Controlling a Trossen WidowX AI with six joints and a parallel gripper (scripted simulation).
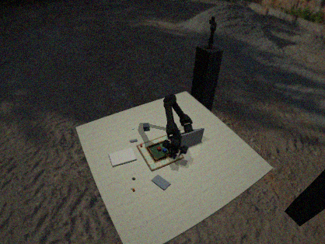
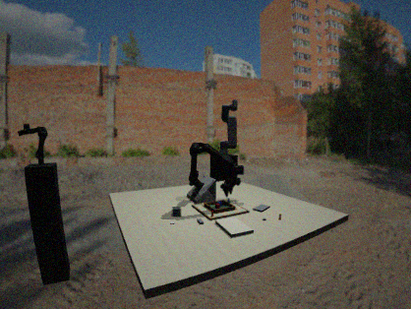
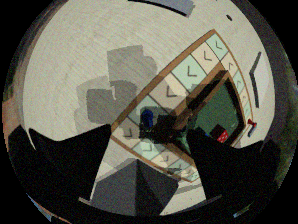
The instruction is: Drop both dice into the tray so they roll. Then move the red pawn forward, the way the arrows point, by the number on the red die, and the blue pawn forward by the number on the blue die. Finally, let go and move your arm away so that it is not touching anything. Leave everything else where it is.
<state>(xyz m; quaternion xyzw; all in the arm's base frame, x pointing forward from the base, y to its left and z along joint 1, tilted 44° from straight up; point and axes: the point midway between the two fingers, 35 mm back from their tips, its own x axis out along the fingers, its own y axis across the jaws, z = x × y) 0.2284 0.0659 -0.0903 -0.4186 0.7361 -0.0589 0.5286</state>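
My gripper is open, with its fingers apart on either side of the blue pawn in the wrist view. The pawn stands on a green square of the arrow board, near one corner; nothing is held. The red die lies in the green tray, showing several pips that are too blurred to count. The blue die lies beside it, mostly hidden by a finger in the wrist view. The red pawn stands at another corner of the board.
A pale flat box lies beside the board. A grey-blue slab lies on another side. A dark cube, a small grey block and a small orange piece lie farther out. A grey panel stands near the arm.
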